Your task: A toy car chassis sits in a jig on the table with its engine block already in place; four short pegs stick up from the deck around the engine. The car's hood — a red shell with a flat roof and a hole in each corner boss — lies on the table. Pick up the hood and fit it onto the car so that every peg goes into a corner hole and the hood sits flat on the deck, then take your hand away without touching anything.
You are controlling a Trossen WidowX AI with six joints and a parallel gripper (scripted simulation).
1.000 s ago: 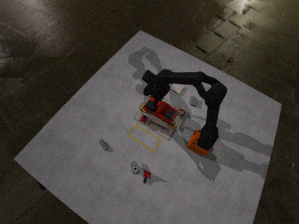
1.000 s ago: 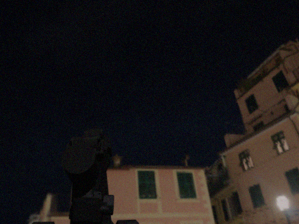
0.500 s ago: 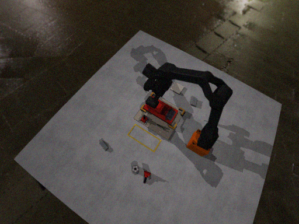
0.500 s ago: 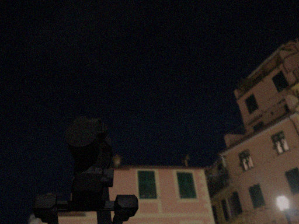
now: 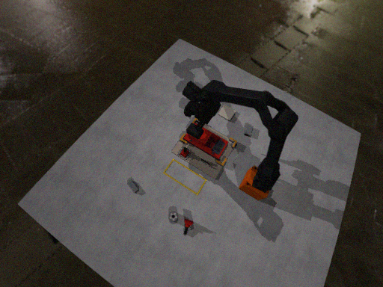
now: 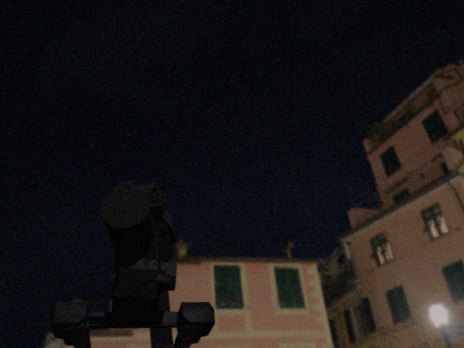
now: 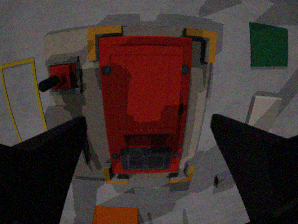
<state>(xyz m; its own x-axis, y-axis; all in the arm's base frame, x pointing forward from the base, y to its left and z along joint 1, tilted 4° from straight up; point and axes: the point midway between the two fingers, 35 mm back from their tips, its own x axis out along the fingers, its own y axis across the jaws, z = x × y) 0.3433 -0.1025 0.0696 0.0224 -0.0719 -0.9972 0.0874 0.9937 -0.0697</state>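
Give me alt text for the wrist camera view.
A red hood sits on the car chassis in its jig, seen from above between the two dark fingers of the open, empty gripper. A green square lies to the upper right.

No text, label, brand, number or sign can be read in any of the views.
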